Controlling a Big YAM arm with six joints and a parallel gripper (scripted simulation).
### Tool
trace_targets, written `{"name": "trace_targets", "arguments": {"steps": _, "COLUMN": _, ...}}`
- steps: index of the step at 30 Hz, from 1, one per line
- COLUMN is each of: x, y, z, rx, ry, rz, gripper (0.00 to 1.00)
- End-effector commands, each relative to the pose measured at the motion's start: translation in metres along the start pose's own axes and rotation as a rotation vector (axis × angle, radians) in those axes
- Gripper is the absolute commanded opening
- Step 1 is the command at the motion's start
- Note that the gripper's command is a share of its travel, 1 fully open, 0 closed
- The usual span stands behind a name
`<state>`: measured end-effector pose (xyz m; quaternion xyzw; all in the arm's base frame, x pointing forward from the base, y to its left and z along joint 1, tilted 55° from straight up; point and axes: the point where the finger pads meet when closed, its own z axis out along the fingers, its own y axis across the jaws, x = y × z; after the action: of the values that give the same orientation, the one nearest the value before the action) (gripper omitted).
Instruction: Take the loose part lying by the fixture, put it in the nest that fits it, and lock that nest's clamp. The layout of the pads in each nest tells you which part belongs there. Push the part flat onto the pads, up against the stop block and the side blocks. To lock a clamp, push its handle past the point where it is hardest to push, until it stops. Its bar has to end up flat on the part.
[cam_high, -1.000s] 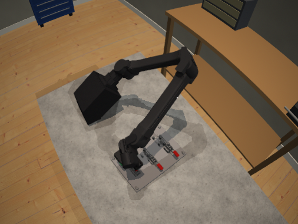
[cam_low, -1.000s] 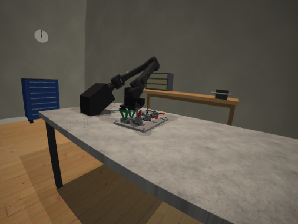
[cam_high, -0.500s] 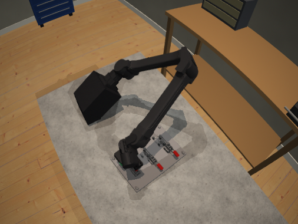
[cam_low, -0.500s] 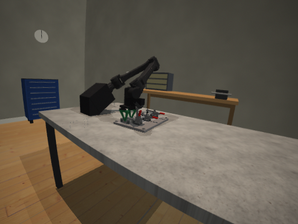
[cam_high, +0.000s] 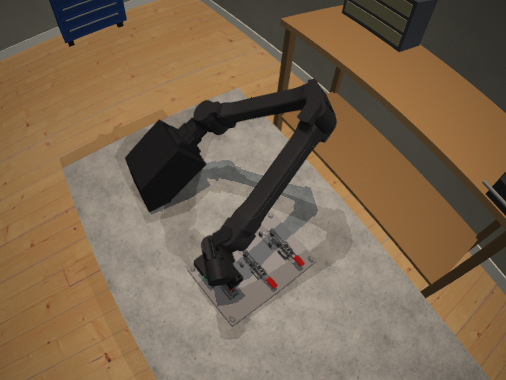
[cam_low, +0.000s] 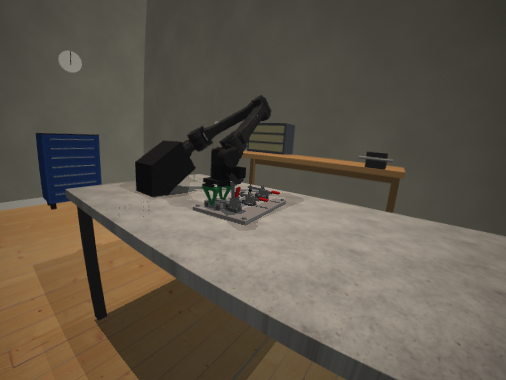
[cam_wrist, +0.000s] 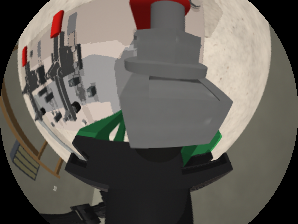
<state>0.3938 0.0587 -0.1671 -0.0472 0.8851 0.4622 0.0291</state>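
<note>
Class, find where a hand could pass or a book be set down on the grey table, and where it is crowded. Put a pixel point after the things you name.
Bare: the table (cam_low: 350, 260) right of the fixture plate (cam_high: 235, 307) (cam_low: 245, 221) in the exterior view.

Crowded: the plate's end under the gripper (cam_wrist: 157, 152), with green fingers beside a clamp, and the strip holding the other two red-handled clamps.

no lettering, label, brand, number or sign can be read; the round wall clock (cam_low: 70, 61) at upper left shows no legible numerals.
</note>
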Motion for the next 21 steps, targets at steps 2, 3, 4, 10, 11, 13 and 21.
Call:
{"name": "trace_targets", "arguments": {"steps": 2, "x": -0.015, "y": -0.002, "z": -0.001, "rx": 0.004, "ry": -0.013, "rz": -0.024, "gripper": 0.00}}
{"name": "trace_targets", "arguments": {"steps": 3, "x": -0.015, "y": -0.002, "z": -0.001, "rx": 0.004, "ry": -0.013, "rz": -0.024, "gripper": 0.00}}
{"name": "trace_targets", "arguments": {"steps": 4, "x": -0.015, "y": -0.003, "z": -0.002, "rx": 0.005, "ry": -0.017, "rz": -0.028, "gripper": 0.00}}
{"name": "trace_targets", "arguments": {"steps": 10, "x": -0.002, "y": -0.003, "z": -0.004, "rx": 0.002, "ry": -0.017, "rz": -0.018, "gripper": 0.00}}
{"name": "trace_targets", "arguments": {"steps": 11, "x": 0.000, "y": -0.003, "z": -0.004, "rx": 0.002, "ry": -0.016, "rz": -0.015, "gripper": 0.00}}
{"name": "trace_targets", "arguments": {"steps": 13, "x": 0.000, "y": -0.004, "z": -0.004, "rx": 0.003, "ry": -0.019, "rz": -0.015, "gripper": 0.00}}
{"name": "trace_targets", "arguments": {"steps": 21, "x": 0.001, "y": -0.004, "z": -0.005, "rx": 0.002, "ry": -0.019, "rz": -0.011, "gripper": 0.00}}
